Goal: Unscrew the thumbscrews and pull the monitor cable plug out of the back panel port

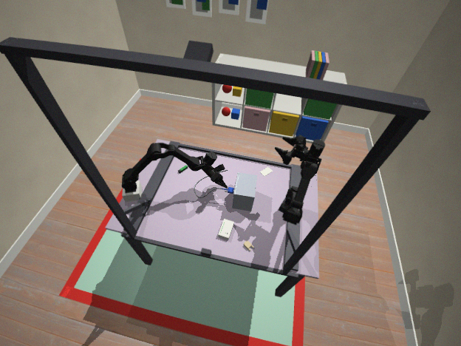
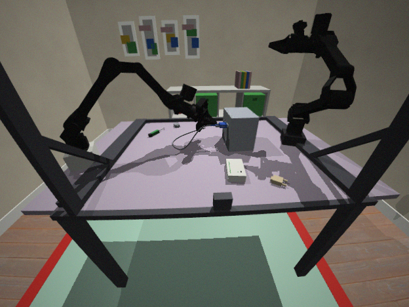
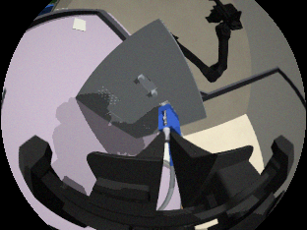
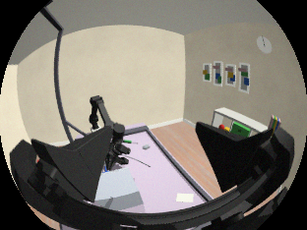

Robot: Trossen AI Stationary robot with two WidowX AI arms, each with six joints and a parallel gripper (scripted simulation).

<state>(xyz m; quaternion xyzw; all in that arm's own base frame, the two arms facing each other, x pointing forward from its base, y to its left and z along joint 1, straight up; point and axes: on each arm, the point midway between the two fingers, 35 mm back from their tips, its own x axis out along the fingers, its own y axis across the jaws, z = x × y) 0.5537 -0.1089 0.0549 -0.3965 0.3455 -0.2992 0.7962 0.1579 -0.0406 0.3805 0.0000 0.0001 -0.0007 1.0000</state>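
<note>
The blue plug [image 1: 230, 189] [image 2: 223, 124] [image 3: 170, 117] sits straight against the back panel of the grey box [image 1: 244, 184] [image 2: 244, 138] [image 3: 123, 84]. A metallic part shows along the plug's upper side; I cannot make out both thumbscrews. The grey cable [image 1: 196, 185] [image 2: 174, 140] [image 3: 172, 184] loops behind it. My left gripper [image 1: 226, 187] [image 2: 215, 123] [image 3: 166, 136] is nearly closed at the plug's rear end, around a narrow part; its fingers hide which part. My right gripper [image 1: 279, 143] [image 2: 270, 44] [image 4: 154, 128] is open, empty and high above the table's right side.
A second connector [image 3: 147, 85] shows on the same panel. A white box [image 1: 225, 228] [image 2: 235, 170] and a tan adapter [image 1: 248, 245] [image 2: 278, 180] lie towards the front edge. A green screwdriver [image 1: 182, 169] [image 2: 154, 132] lies back left, a white card [image 1: 266, 171] back right.
</note>
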